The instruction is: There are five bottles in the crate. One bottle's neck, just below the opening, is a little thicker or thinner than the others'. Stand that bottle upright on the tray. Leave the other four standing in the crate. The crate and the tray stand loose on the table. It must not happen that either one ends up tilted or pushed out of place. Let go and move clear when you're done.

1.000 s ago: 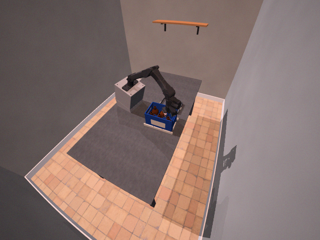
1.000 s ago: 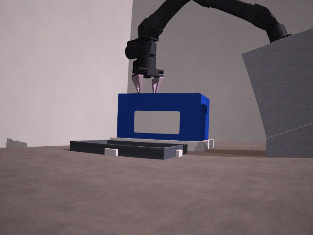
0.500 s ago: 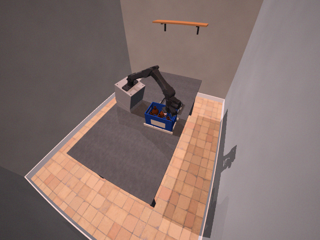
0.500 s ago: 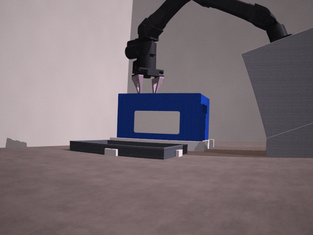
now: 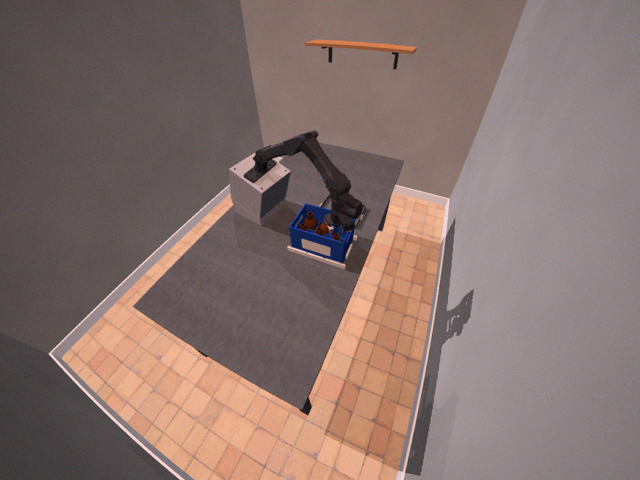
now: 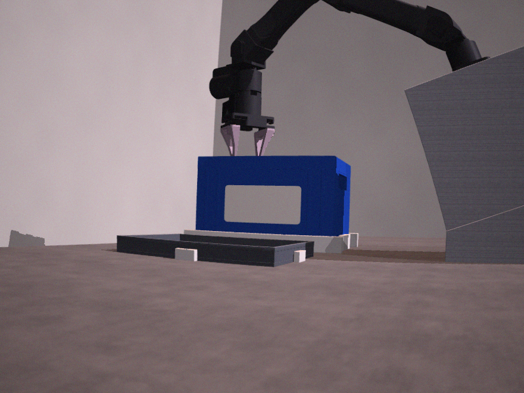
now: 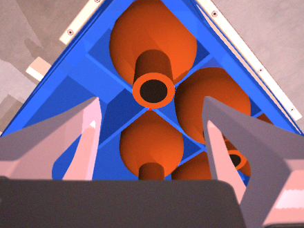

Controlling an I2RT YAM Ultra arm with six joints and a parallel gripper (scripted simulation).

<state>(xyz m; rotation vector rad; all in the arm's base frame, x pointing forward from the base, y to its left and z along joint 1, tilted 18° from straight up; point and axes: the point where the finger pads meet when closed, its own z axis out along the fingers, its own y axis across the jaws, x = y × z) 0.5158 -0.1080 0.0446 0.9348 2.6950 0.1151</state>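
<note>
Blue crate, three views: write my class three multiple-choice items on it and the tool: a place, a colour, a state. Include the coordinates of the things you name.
1. Where is the tool [image 5: 331,229] [image 6: 246,154] [image 7: 151,106]?
A. Above the tray
B. Above the crate [image 5: 294,241] [image 6: 266,172] [image 7: 76,54]
C. Beside the shelf

2. What colour are the bottles in the crate?
A. Green
B. White
C. Orange-brown

3. How do the tool's jaws stand?
A. Apart
B. Pressed together
C. Crossed

Key:
1. B: the exterior view shows it over the crate's top edge.
2. C: the wrist view shows orange-brown bodies and necks.
3. A: the exterior view shows a gap between them.
</note>
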